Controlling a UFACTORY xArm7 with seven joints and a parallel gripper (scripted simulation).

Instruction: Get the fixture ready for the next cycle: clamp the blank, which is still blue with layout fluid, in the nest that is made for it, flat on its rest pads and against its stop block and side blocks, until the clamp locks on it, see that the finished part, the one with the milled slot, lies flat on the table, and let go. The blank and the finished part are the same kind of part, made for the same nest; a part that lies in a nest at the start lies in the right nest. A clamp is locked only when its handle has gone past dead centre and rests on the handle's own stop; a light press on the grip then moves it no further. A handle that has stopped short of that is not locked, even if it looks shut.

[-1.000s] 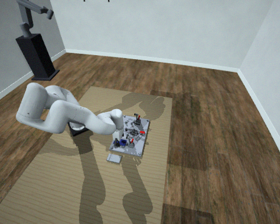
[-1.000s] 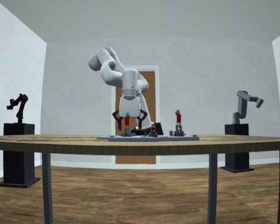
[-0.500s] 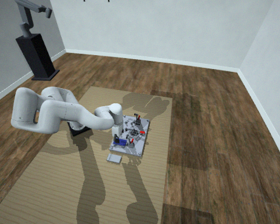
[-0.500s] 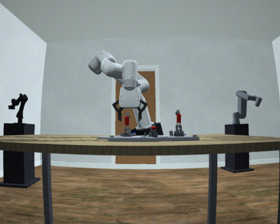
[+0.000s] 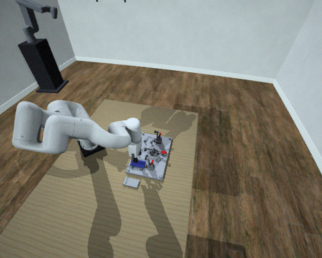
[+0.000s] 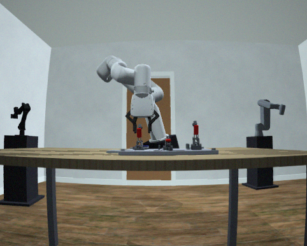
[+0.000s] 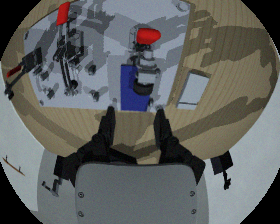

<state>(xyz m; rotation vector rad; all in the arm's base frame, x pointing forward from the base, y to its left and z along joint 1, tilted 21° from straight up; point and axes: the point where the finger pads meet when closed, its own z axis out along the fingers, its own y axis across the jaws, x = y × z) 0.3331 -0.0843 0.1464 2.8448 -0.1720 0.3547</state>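
The blue blank point(image 5: 137, 164) point(image 7: 131, 92) lies in the near nest of the grey fixture plate point(image 5: 163, 169) point(image 6: 181, 151) point(image 7: 165, 18). That nest's clamp sits over the blank. Its red handle point(image 5: 151, 162) point(image 6: 139, 132) point(image 7: 147, 35) stands upright in the exterior view; I cannot tell whether it rests on its stop. The grey finished part point(image 5: 131, 182) point(image 7: 192, 90) lies flat on the table beside the plate. My gripper point(image 5: 134, 160) point(image 6: 143, 127) point(image 7: 135, 115) hangs well above the blank's near end, fingers half apart with nothing between them.
Two more clamps with red handles stand on the plate, one point(image 5: 164, 152) point(image 6: 168, 140) in the middle and one point(image 5: 159, 134) point(image 6: 195, 129) point(image 7: 63, 12) at the far end. Other robot arms on black pedestals point(image 5: 39, 63) point(image 6: 20, 150) point(image 6: 260, 143) stand off the table.
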